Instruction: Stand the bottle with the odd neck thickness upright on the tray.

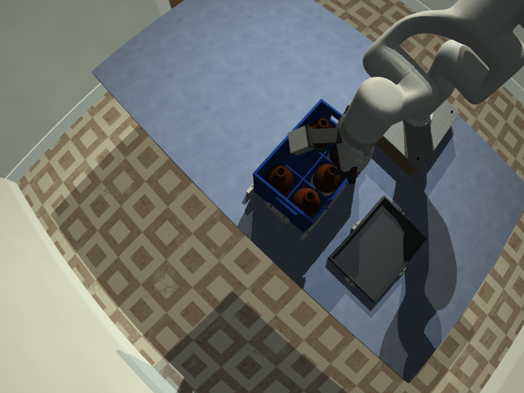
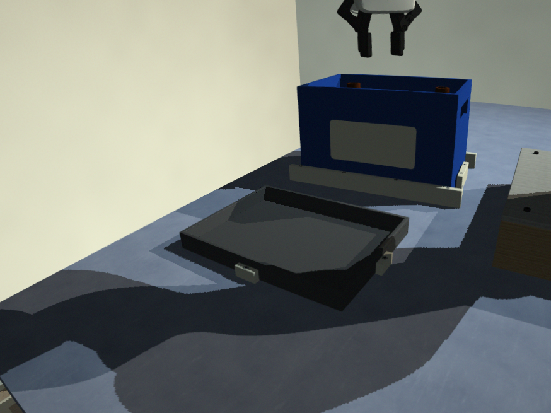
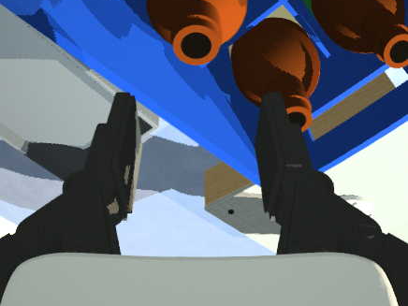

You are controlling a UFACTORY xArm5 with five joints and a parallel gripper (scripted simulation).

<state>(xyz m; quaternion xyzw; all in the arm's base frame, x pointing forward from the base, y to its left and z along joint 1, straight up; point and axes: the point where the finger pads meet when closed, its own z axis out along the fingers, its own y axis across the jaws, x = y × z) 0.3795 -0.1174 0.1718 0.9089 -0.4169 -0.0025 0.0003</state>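
The blue crate [image 1: 273,198] [image 2: 317,127] [image 3: 154,91] stands level and holds all five brown bottles. Three bottles [image 1: 279,179] [image 1: 327,178] [image 1: 307,201] show well in the top view; two more [image 1: 322,123] [image 1: 334,155] are partly hidden by the arm. The wrist view shows three bottles [image 3: 201,2] [image 3: 273,58] [image 3: 356,11]. The neck difference cannot be told here. My gripper [image 2: 381,54] [image 3: 198,118] is open and empty, above the crate's tray-side edge. Its right finger overlaps one bottle's neck in the wrist view. The dark tray [image 1: 376,257] [image 2: 294,243] [image 3: 47,95] is level and empty.
Pale blocks [image 1: 277,212] [image 2: 372,183] border the crate's base, and small blocks [image 1: 349,281] [image 2: 246,272] sit against the tray. The robot's base plate [image 1: 443,117] [image 2: 531,178] stands near the crate and tray. A grey block on the wrist overhangs the crate.
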